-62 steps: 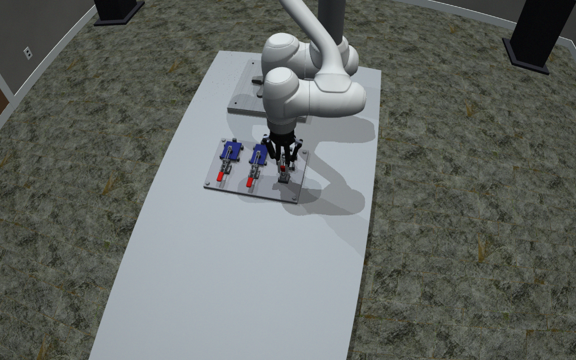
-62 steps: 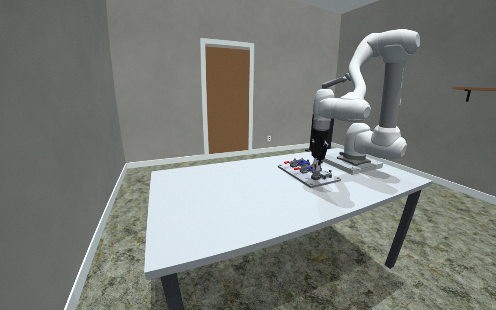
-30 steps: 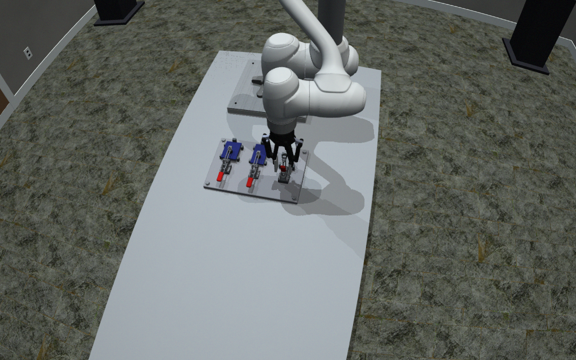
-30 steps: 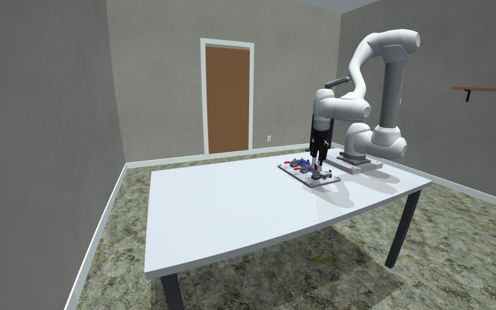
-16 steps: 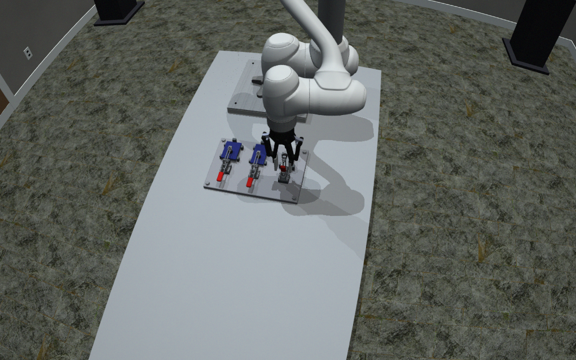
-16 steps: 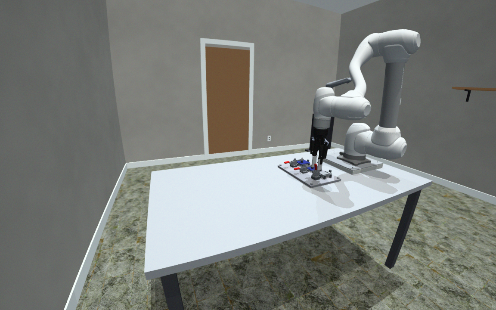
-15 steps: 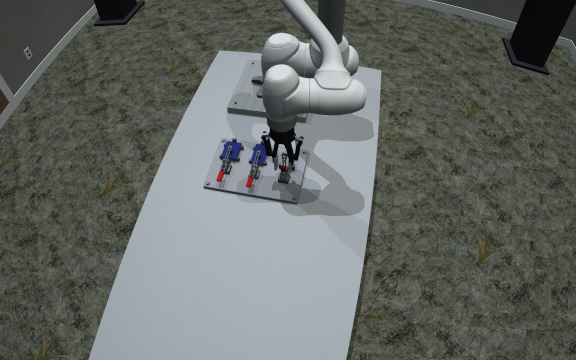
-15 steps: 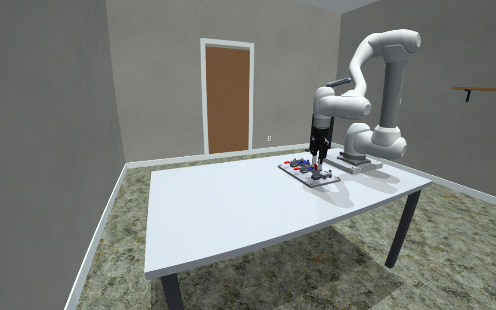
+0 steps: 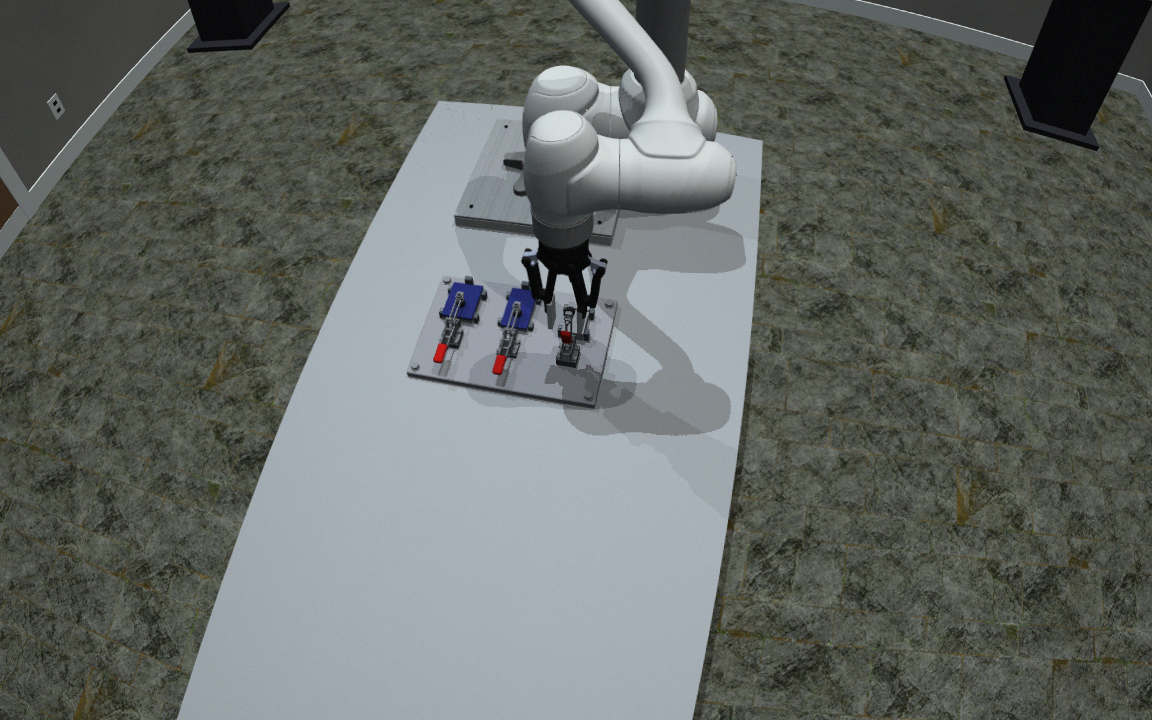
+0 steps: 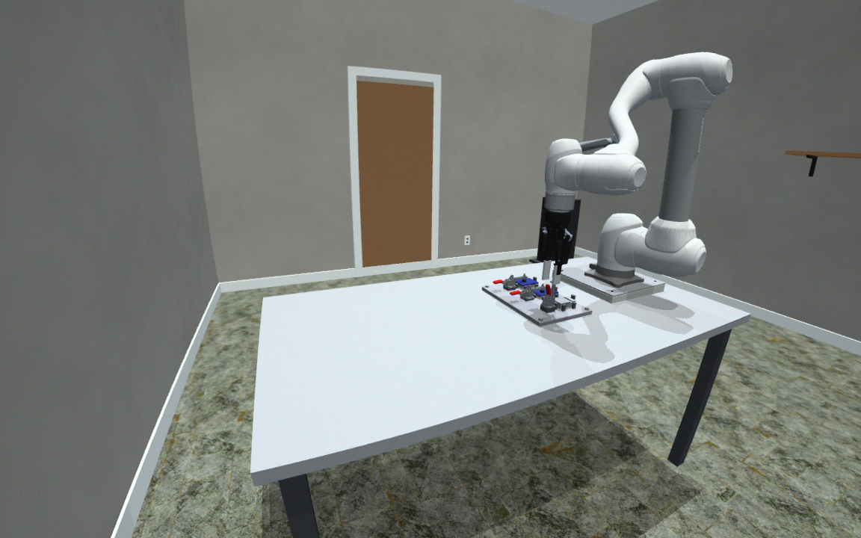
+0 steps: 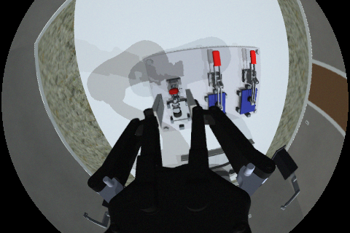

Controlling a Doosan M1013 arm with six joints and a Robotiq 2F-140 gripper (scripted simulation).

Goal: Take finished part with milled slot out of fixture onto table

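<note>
A grey fixture plate [image 9: 517, 337] lies on the white table. Two blue blanks [image 9: 461, 301] [image 9: 518, 307] sit in its left and middle nests, each with a clamp lying across it and a red handle [image 9: 441, 351] [image 9: 499, 363] pointing to the table's front. The right nest's clamp [image 9: 567, 344] stands up, its red handle [image 11: 173, 92] raised. My gripper [image 9: 567, 310] hangs straight down over the back of the right nest, fingers part open and straddling it [image 11: 174, 106]. The grey finished part is mostly hidden behind the fingers, and I cannot tell if they touch it.
The arm's base plate [image 9: 531, 192] stands just behind the fixture. The fixture also shows in the exterior view [image 10: 535, 300] near the table's far right end. The table edge runs close to the fixture's right side.
</note>
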